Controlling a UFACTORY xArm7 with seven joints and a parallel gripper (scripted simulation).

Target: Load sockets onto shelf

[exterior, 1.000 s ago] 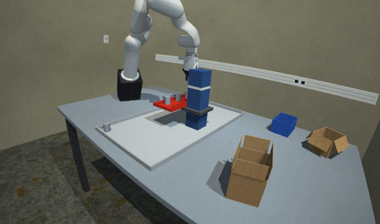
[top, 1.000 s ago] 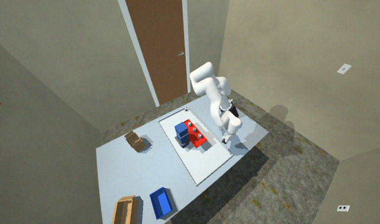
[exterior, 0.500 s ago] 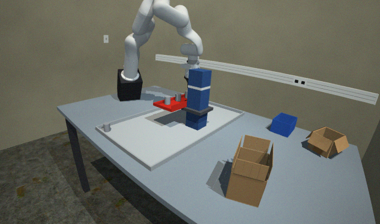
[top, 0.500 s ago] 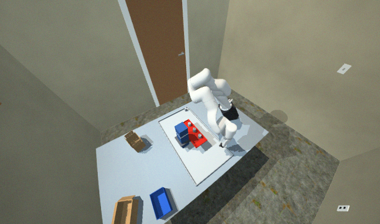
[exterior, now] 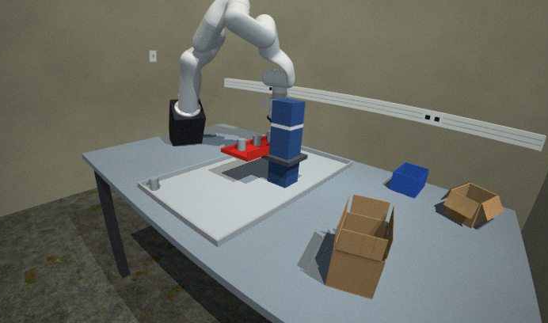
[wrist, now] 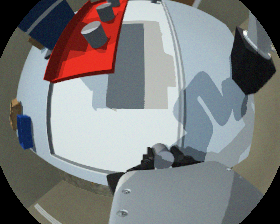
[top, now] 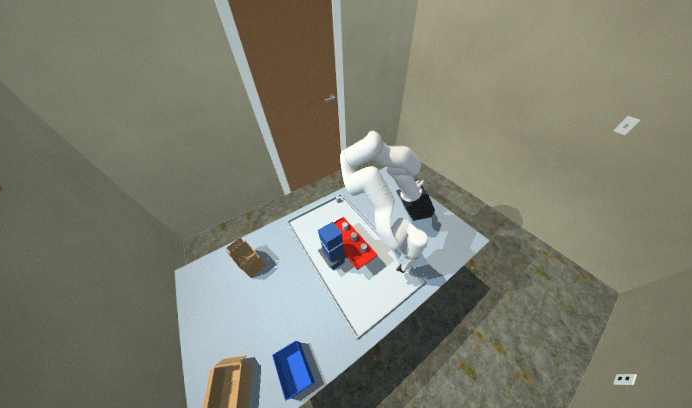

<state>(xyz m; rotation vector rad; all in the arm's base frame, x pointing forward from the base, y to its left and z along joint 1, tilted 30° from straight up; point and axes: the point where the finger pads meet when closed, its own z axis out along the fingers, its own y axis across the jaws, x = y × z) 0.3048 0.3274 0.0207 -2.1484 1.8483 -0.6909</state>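
Observation:
The red shelf (top: 368, 258) (exterior: 257, 153) (wrist: 83, 65) stands out from the blue post (top: 330, 234) (exterior: 286, 142) (wrist: 50, 27), raised above the white board. In the exterior view it is well below the white band (exterior: 287, 127), close to the dark collar (exterior: 287, 161). Three grey sockets stand upright inside its rim: one (top: 344, 226) (exterior: 241, 144), a middle one (top: 353, 236) (exterior: 256, 139), and one (top: 363, 247) (wrist: 95, 35) partly behind the post in the exterior view. Another socket (top: 339, 199) (exterior: 154, 183) stands in the board's corner. My gripper (top: 400, 269) (wrist: 160, 154) is shut on a socket, off the shelf's side; the post hides most of it in the exterior view.
The rimmed white board (top: 358, 309) (exterior: 211, 208) (wrist: 116, 135) lies under the shelf. A blue bin (top: 294, 372) (exterior: 408, 180) (wrist: 25, 131) and two open cardboard boxes, one (top: 247, 258) (exterior: 356, 264) and another (top: 227, 387) (exterior: 464, 204), stand on the table beyond it.

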